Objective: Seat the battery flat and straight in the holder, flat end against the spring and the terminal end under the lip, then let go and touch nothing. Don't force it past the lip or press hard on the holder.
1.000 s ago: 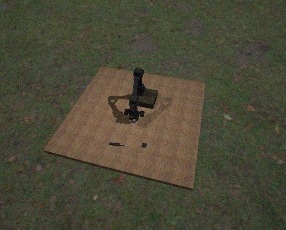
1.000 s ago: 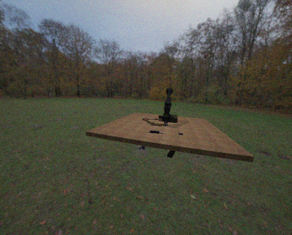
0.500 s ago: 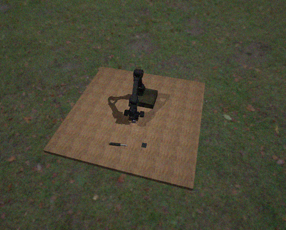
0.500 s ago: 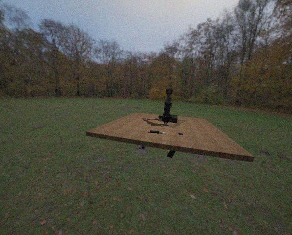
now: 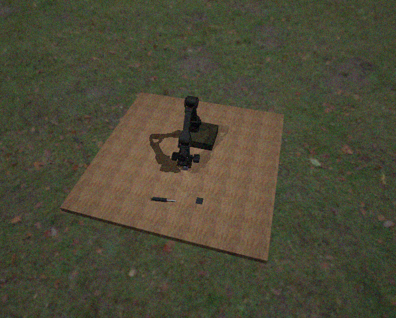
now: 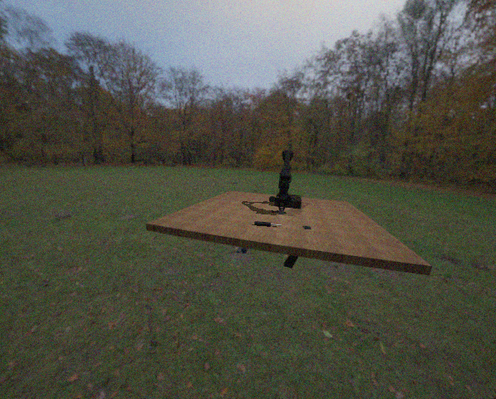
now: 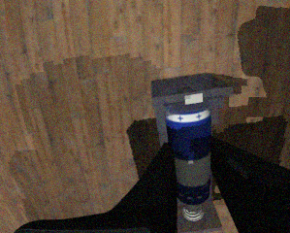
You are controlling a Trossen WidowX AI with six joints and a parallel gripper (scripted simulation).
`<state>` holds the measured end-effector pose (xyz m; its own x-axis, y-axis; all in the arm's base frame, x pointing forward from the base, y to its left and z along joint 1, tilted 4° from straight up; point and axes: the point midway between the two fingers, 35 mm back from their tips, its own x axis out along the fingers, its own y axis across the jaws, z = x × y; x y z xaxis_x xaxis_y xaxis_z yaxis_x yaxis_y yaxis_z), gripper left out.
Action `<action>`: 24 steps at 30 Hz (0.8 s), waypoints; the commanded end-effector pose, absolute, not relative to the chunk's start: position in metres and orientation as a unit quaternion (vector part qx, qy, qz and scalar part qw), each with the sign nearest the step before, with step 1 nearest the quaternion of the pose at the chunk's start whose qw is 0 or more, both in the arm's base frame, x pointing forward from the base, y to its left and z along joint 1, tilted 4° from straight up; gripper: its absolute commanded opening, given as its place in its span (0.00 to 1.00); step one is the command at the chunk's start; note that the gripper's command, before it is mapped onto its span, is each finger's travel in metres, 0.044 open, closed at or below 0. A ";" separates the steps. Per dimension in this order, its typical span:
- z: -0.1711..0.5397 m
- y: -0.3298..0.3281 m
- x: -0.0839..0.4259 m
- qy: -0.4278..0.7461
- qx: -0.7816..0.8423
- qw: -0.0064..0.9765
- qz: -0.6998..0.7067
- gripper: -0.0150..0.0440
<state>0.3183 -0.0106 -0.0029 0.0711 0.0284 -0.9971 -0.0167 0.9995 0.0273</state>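
1. My gripper [image 7: 187, 147] is clamped on the battery [image 7: 189, 149], which lies along the grey holder [image 7: 197, 91].
2. Its blue end points at the holder's far wall; the spring [image 7: 194, 213] shows at the near end.
3. A screwdriver [image 5: 162, 199] and a small black block [image 5: 199, 201] lie well apart from the holder.

Wooden board [image 5: 239, 191] with screwdriver [image 5: 162, 199], small black square [image 5: 199, 201], grey holder [image 7: 197, 93].
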 end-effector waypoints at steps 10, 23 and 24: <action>0.001 -0.011 0.319 0.681 0.003 0.732 0.016 0.54; 0.017 -0.011 0.316 0.684 0.005 0.730 0.015 0.63; 0.027 -0.012 0.316 0.683 0.005 0.730 0.015 0.68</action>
<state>0.3134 -0.0108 0.0117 0.0527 0.0297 -0.9982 -0.0145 0.9995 0.0289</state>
